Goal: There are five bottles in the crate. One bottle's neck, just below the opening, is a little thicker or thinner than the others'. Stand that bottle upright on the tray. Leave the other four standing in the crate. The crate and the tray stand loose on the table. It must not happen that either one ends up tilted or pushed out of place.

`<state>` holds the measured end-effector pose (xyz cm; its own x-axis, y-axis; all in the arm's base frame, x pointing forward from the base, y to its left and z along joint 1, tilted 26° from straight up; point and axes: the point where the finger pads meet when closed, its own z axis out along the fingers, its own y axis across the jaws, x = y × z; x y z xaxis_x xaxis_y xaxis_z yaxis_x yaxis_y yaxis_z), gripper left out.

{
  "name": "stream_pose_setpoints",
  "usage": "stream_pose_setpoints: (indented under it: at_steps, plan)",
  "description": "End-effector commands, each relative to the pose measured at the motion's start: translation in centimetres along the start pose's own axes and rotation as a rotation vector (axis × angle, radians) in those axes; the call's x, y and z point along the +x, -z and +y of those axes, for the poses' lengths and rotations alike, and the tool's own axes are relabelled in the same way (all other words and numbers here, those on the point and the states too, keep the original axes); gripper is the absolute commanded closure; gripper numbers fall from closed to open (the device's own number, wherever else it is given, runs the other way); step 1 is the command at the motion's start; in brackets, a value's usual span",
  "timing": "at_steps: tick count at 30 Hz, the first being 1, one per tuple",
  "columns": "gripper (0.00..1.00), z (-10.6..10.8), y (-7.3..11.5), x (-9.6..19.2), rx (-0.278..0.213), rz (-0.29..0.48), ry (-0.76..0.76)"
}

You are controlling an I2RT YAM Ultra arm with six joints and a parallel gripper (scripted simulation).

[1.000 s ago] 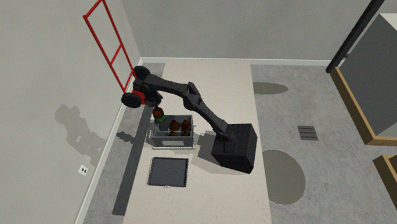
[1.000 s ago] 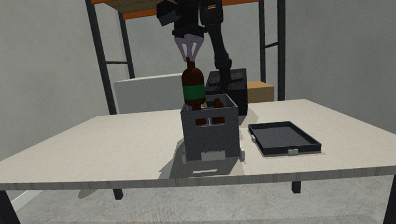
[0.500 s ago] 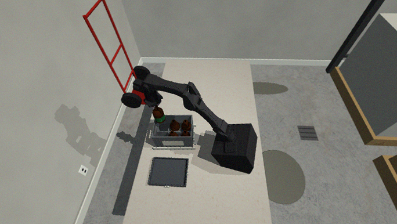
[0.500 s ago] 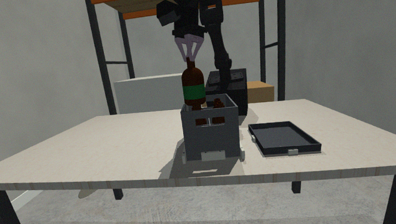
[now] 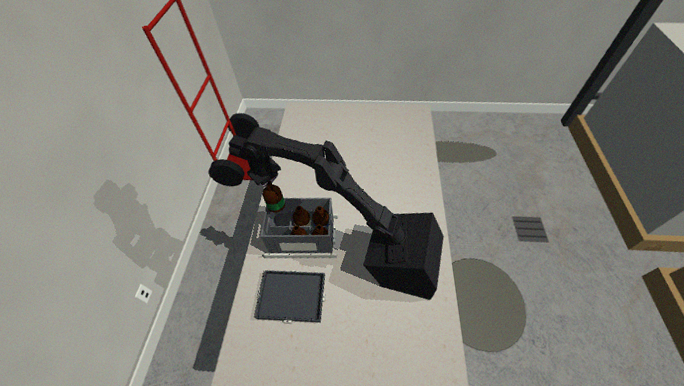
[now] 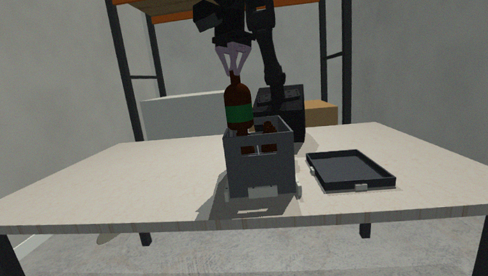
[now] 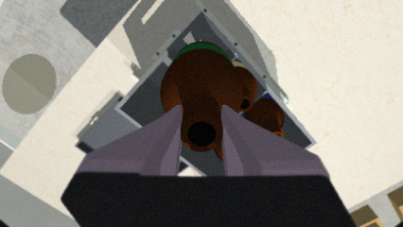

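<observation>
Your gripper [image 6: 234,72] is clamped on the neck of the green-banded bottle [image 6: 238,108], hanging upright at frame centre, its base hidden behind the crate [image 6: 260,166] rim. The wrist view alone shows its open mouth; the tray [image 6: 358,185] appears only elsewhere, lower right.

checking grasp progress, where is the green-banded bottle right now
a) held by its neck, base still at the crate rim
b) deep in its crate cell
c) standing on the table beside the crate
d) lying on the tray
a: the gripper pinches the neck of the green-banded bottle, whose base sits at the rim of the crate; the tray holds nothing.
</observation>
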<state>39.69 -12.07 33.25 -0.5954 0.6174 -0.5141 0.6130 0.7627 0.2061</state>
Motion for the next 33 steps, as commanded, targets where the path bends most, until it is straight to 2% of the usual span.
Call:
stream_pose_setpoints:
  at_steps: [1,5,8,17,19,32,33]
  plan:
    - [1.00,0.6,2.5,-1.2,-0.033,-0.083,-0.003]
    - [1.00,0.7,2.5,-1.1,-0.034,-0.083,-0.004]
    - [1.00,0.4,1.7,-0.4,-0.019,-0.053,-0.004]
    - [1.00,0.4,1.6,-0.1,-0.016,-0.051,-0.007]
    - [1.00,0.9,2.1,-0.2,-0.027,-0.064,-0.002]
    - [1.00,1.2,1.9,0.6,-0.023,-0.054,-0.002]
    - [1.00,1.2,2.6,0.0,-0.032,-0.079,-0.009]
